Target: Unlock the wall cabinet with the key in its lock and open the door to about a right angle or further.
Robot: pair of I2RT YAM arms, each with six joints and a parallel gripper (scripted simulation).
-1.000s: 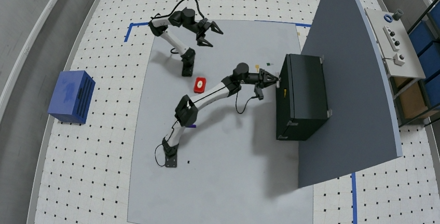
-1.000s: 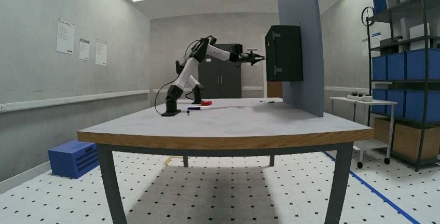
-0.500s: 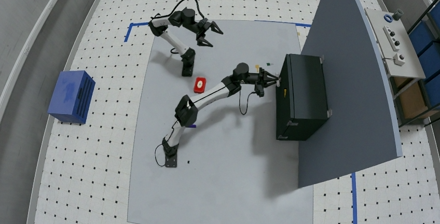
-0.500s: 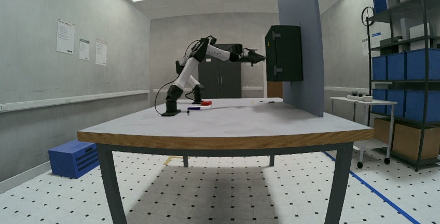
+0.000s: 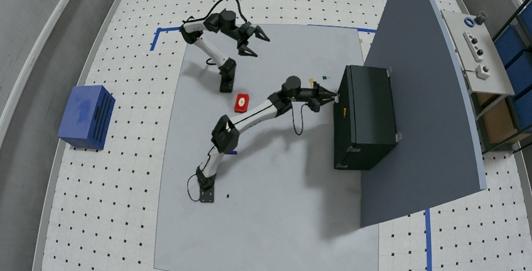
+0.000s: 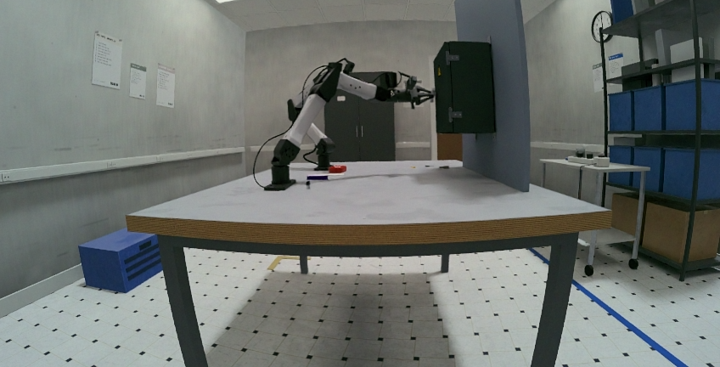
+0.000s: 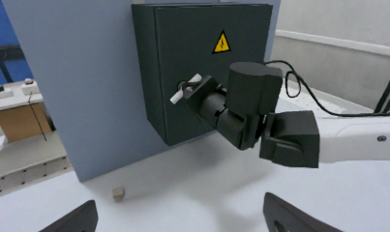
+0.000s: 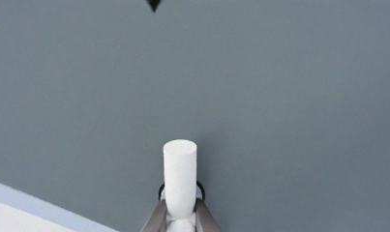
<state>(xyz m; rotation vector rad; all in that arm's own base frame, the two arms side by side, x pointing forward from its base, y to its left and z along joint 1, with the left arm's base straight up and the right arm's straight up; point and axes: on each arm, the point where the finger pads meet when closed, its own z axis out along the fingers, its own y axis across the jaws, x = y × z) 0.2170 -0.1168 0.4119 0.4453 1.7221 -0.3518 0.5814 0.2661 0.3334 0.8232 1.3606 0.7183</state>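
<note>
The dark wall cabinet (image 5: 375, 108) (image 6: 472, 90) hangs on the grey upright panel. Its door (image 7: 182, 43) (image 8: 288, 97) is closed, with a yellow warning sign on its face. The white key (image 7: 176, 98) (image 8: 180, 176) sits in the lock, its bar slanting diagonally in the left wrist view. My right gripper (image 5: 336, 96) (image 6: 432, 94) is shut on the key, its fingers on either side of the bar in the right wrist view. My left gripper (image 5: 263, 48) (image 7: 181, 205) is open and empty, well away from the cabinet.
The grey panel (image 5: 418, 111) (image 6: 497, 80) stands upright behind the cabinet. On the table (image 5: 261, 223) lie a red box (image 5: 241, 103) and a purple marker (image 6: 317, 177) near the arm bases, and small pieces below the cabinet side. The right arm reaches across in front of the cabinet.
</note>
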